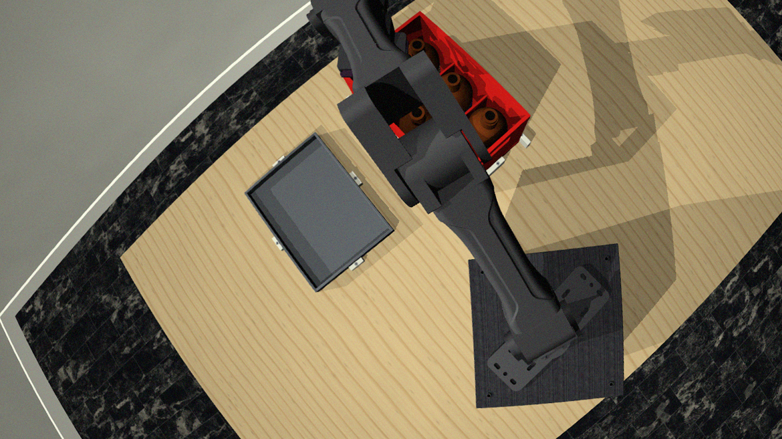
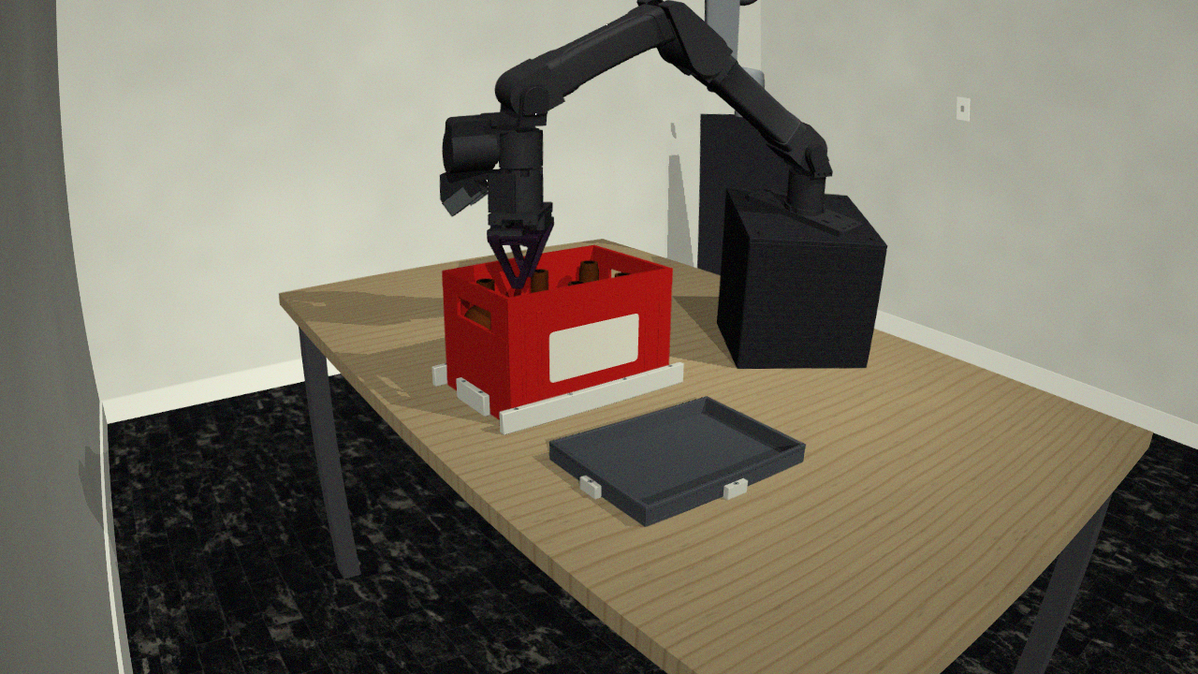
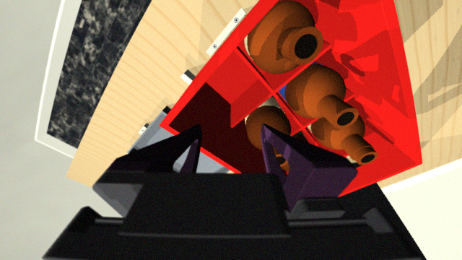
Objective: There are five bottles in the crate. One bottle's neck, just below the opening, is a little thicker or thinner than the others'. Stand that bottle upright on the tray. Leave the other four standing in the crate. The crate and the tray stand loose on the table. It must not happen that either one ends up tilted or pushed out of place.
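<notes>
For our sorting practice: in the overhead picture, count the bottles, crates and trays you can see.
Bottles: 4 in view; the arm hides part of the crate
Crate: 1
Tray: 1
Total: 6

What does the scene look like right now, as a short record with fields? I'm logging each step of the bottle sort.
crate: red, on the table, between white stops
bottles: brown, four visible, all standing inside the crate; a fifth is not clearly seen
vacant cell: one corner compartment shows no bottle
tray: dark grey, nothing on it, beside the crate
tool: partly open, holding nothing, pointing down at the crate's rim
task state: no bottle lifted yet
</notes>
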{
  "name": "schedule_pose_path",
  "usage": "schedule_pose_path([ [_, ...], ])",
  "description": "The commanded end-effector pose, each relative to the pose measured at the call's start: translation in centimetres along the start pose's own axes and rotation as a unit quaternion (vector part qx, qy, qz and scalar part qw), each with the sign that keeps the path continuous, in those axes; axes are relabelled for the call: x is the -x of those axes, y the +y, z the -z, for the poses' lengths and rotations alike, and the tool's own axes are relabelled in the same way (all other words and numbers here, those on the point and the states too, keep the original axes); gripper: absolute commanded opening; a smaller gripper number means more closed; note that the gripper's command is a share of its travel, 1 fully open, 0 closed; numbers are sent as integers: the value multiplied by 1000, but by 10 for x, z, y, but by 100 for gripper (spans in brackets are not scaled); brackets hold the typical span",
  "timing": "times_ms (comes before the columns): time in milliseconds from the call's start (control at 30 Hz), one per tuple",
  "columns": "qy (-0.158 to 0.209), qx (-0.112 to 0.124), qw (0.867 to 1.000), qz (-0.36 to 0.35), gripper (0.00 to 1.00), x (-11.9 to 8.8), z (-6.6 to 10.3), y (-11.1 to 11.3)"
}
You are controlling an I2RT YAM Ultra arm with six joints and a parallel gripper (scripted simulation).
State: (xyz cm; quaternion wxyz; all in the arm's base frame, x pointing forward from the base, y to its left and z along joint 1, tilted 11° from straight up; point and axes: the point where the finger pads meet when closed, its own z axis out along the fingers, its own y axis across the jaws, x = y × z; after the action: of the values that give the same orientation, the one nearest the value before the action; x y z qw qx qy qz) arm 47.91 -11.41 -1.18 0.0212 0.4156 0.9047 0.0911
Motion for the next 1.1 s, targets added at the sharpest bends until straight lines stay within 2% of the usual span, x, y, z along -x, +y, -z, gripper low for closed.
schedule_pose_path([
  [0, -29, 10, 1000, 0, 61, 16, 20, 2],
  [233, -11, -1, 1000, -3, 61, 11, 6, -3],
  [367, -22, 6, 1000, -1, 61, 15, 19, 2],
  [1067, -23, 7, 1000, -1, 61, 16, 17, 2],
])
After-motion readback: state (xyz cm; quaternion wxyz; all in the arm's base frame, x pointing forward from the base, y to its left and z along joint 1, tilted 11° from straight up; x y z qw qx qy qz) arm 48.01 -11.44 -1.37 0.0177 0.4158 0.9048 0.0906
